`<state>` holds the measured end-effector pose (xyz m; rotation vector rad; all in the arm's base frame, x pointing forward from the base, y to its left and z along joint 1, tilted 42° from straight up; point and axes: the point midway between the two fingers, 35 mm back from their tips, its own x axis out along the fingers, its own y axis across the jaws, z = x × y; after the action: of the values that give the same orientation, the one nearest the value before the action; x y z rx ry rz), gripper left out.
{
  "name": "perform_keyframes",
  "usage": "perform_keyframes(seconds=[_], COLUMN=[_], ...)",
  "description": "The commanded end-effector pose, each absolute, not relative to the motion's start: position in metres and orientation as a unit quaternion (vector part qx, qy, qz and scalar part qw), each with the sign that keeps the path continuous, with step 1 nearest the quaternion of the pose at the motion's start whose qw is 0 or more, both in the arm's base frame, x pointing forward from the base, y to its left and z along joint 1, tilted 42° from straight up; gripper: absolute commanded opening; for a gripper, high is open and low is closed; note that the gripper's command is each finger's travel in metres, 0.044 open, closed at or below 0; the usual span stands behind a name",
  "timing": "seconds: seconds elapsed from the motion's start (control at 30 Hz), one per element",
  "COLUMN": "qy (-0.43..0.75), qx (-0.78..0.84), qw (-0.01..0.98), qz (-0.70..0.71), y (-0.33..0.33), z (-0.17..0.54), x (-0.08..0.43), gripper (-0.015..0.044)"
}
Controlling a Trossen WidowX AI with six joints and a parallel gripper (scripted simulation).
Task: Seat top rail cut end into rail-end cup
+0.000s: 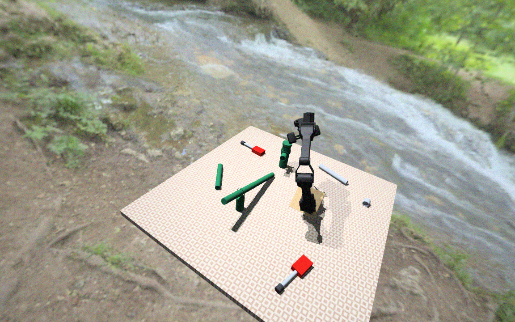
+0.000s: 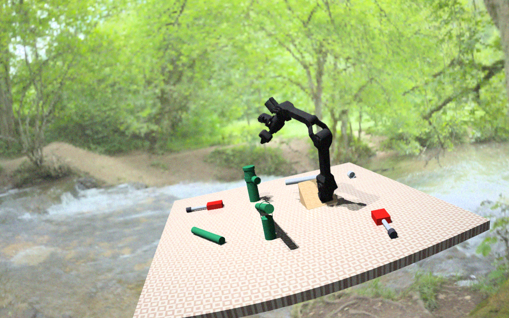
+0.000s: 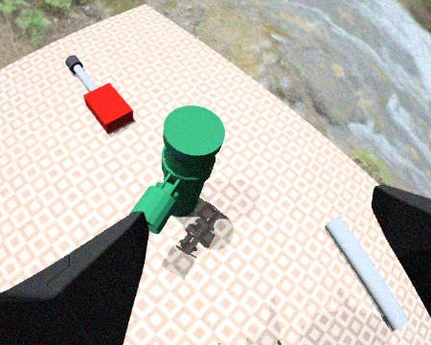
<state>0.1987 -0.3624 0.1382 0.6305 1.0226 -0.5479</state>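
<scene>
The green rail [image 1: 251, 186] [image 2: 264, 208] passes through the wire loop on the short green post [image 1: 239, 203] [image 2: 269, 229]. It slopes down from its raised near end to its far end, low at the table and apart from the cup. The big green post [image 1: 282, 162] [image 2: 253, 193] [image 3: 189, 194] stands upright with its cap [image 1: 287, 142] [image 2: 248, 168] [image 3: 193, 130] on top. The rail-end cup [image 1: 283, 155] [image 2: 255, 180] [image 3: 154, 206] hangs on the band [image 3: 177, 176], below the cap. My gripper [image 3: 260, 210] is open and empty, above the post's height, away from the rail.
A loose green rod [image 1: 219, 176] [image 2: 207, 235] lies left of the rail. Red-headed tools [image 1: 258, 150] [image 1: 302, 264] lie at the back and front. A grey pipe [image 1: 333, 174] [image 2: 299, 180] [image 3: 366, 273] and a small grey cap [image 1: 366, 201] [image 2: 351, 174] lie beyond the arm's base. A wooden wedge [image 1: 296, 204] [image 2: 307, 195] is beside it.
</scene>
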Motion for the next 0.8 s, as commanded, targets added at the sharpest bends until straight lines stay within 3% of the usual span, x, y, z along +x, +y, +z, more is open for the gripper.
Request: perform_keyframes(seconds=[0.0, 0.3, 0.53, 0.77], qy=[0.487, 0.484, 0.479, 0.432], qx=[0.304, 0.343, 0.316, 0.122], qw=[0.807, 0.798, 0.808, 0.857], qz=[-0.142, 0.107, 0.130, 0.255], y=[-0.319, -0.203, -0.207, -0.241], z=[0.136, 0.147, 0.142, 0.112], x=[0.241, 0.311, 0.312, 0.306], gripper=[0.0440, 0.0440, 0.0440, 0.0440])
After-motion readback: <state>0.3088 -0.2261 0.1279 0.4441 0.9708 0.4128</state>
